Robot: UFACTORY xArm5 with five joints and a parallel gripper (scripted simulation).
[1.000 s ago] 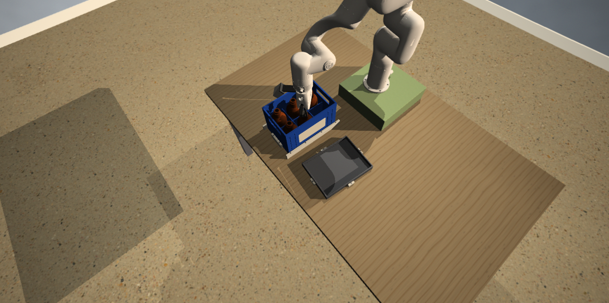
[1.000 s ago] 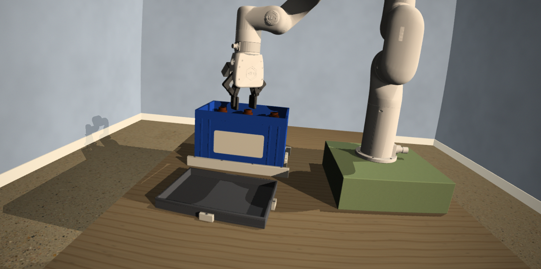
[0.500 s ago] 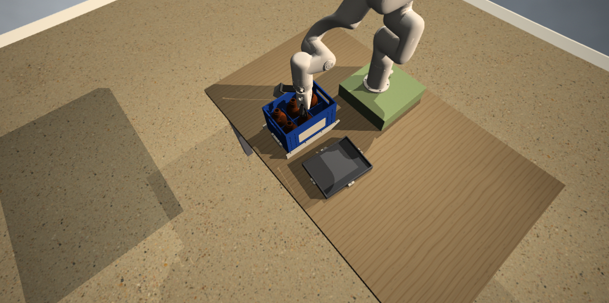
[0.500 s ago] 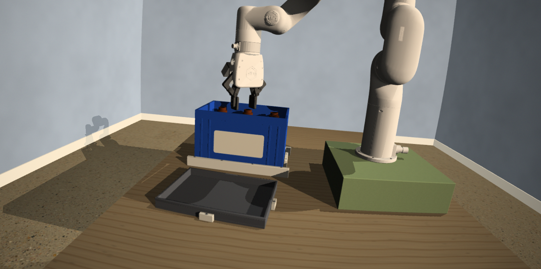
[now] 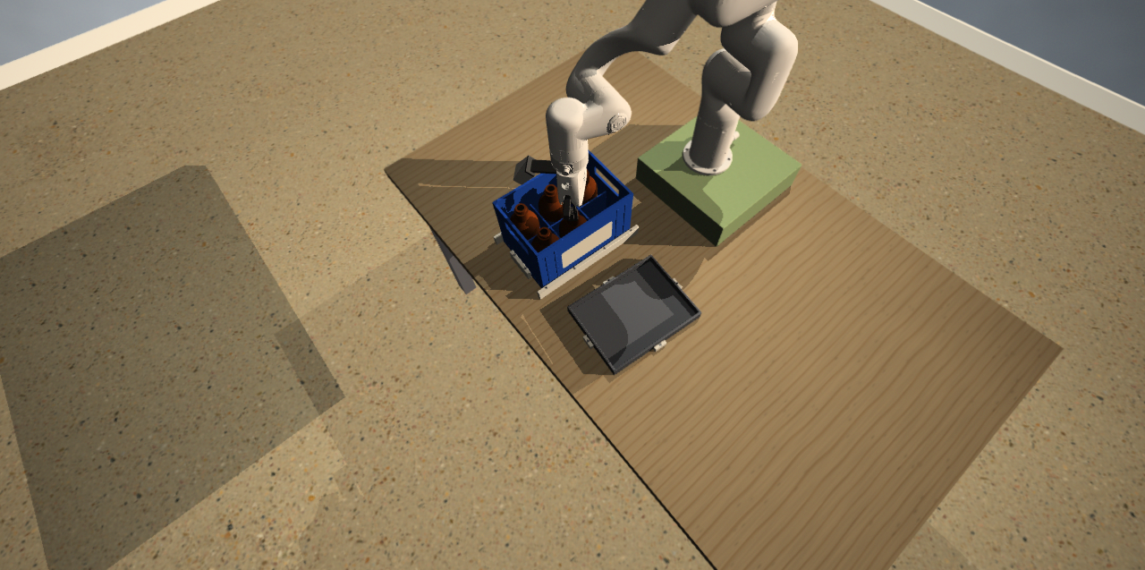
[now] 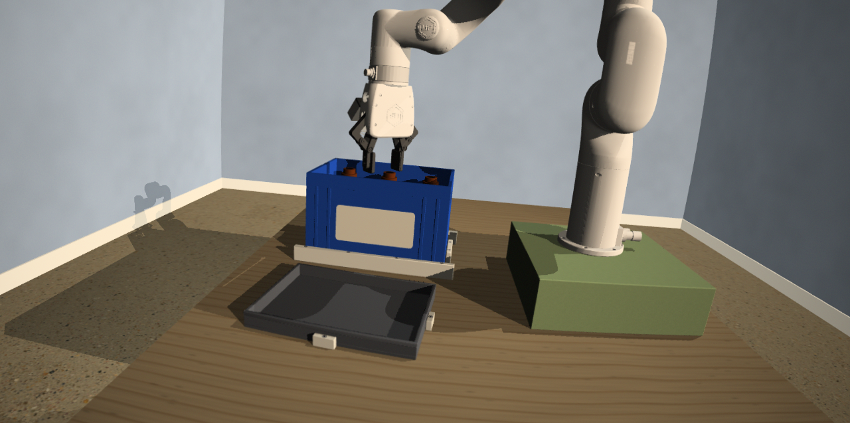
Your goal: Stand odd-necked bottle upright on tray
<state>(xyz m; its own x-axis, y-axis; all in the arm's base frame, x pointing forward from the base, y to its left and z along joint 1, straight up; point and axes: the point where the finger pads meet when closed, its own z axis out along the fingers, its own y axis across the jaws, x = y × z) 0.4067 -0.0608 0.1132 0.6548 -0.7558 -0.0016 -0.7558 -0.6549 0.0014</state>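
Note:
A blue crate (image 5: pixel 564 226) (image 6: pixel 379 214) stands on the wooden board and holds several brown bottles (image 5: pixel 549 200), upright in its cells. Only their red-brown mouths (image 6: pixel 389 174) show above the rim in the exterior view. My gripper (image 6: pixel 383 165) (image 5: pixel 570 210) points straight down, open, with its fingertips at rim height around the mouth of a middle bottle. The fingers stand apart from the neck, not closed on it. The dark grey tray (image 5: pixel 633 313) (image 6: pixel 343 308) lies empty in front of the crate.
The arm's green base block (image 5: pixel 718 174) (image 6: pixel 606 279) stands to the right of the crate. A pale rail (image 6: pixel 373 260) runs along the crate's front foot. The board's edge lies left of the crate and tray.

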